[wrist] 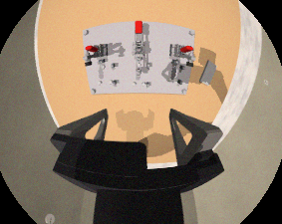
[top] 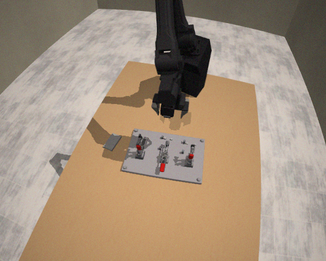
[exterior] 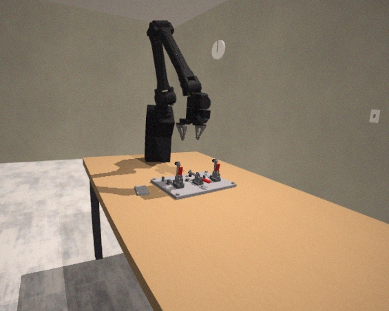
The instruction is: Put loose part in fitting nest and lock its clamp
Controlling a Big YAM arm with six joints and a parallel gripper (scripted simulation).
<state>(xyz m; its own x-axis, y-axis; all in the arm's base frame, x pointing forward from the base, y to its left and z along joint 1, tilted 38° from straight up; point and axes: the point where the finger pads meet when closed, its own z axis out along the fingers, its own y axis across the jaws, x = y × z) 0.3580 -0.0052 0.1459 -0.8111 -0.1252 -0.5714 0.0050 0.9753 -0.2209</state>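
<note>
The gripper (top: 170, 111) (exterior: 191, 135) (wrist: 139, 112) is held open above the table (top: 220, 216) (exterior: 248, 234) (wrist: 61, 64), between the arm's base and the metal plate (top: 150, 170) (exterior: 183, 194) (wrist: 162, 34), with nothing gripped. The loose part (top: 112, 142) (exterior: 142, 190) (wrist: 207, 72) is seen lying on the table beside the plate, apart from it. On the plate three clamps are mounted; the red handle (top: 162, 167) (exterior: 206, 180) (wrist: 139, 27) of the middle one is laid low, while the outer two appear to be raised, though small details are hard to make out.
</note>
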